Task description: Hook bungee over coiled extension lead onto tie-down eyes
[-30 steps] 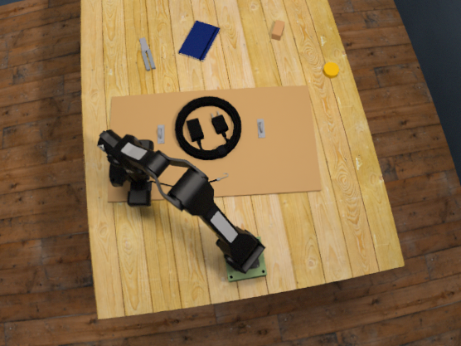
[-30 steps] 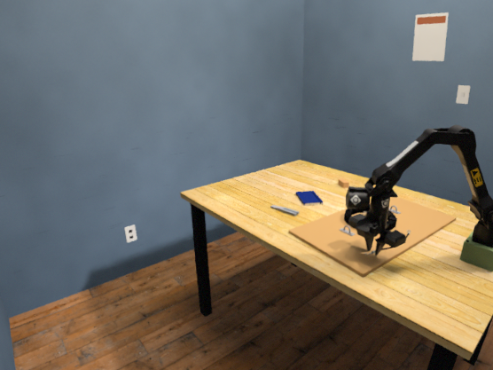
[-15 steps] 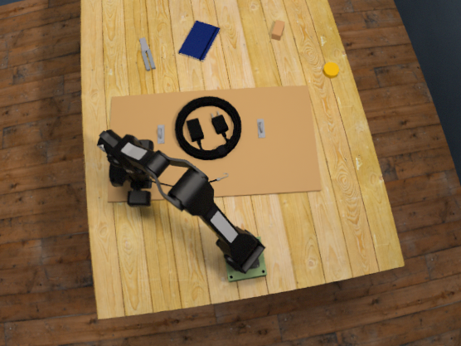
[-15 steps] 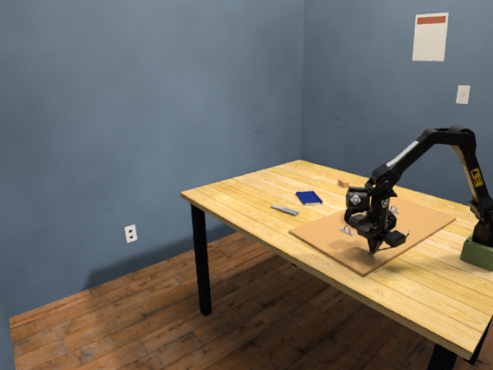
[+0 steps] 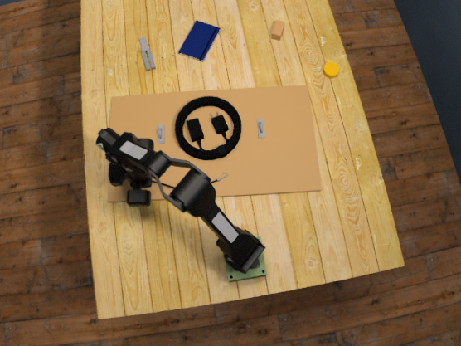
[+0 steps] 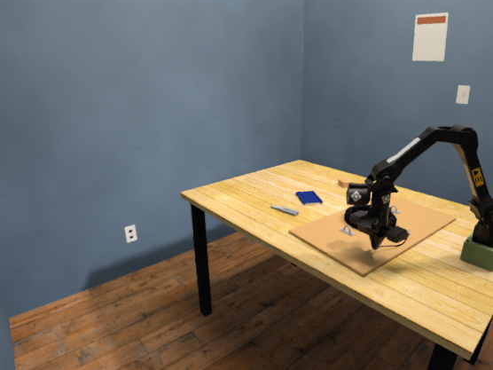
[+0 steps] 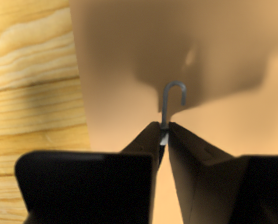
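Note:
The black coiled extension lead (image 5: 208, 128) lies flat on the tan board (image 5: 249, 158), with its two plugs inside the ring. One grey tie-down eye (image 5: 161, 134) stands to its left and another (image 5: 260, 128) to its right. My gripper (image 7: 162, 129) is shut on the shank of a grey bungee hook (image 7: 173, 100), low over the board's near left corner. The thin black cord runs under my arm to the bungee's other hook (image 5: 218, 179), which lies free on the board. In the side view my gripper (image 6: 377, 245) points down, near the left eye (image 6: 347, 231).
A blue notebook (image 5: 199, 40), a grey tool (image 5: 148, 53), a tan block (image 5: 277, 30) and a yellow disc (image 5: 331, 69) lie on the table beyond the board. My arm's green base (image 5: 245, 266) stands at the near edge.

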`<action>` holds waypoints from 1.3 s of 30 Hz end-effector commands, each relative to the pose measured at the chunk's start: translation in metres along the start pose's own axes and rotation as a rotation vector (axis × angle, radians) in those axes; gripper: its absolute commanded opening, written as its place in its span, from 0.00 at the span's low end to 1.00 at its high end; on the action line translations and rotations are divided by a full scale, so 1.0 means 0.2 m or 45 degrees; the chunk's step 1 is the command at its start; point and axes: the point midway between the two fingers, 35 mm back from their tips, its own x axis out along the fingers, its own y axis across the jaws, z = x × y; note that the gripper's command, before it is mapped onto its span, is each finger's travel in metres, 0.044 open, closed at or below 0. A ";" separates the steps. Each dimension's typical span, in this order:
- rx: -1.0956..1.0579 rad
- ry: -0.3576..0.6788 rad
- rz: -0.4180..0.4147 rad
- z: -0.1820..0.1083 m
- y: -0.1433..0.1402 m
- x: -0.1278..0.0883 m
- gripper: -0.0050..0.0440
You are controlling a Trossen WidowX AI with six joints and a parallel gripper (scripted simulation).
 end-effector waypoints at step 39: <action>-0.047 -0.045 -0.381 -0.20 -0.55 -0.21 0.00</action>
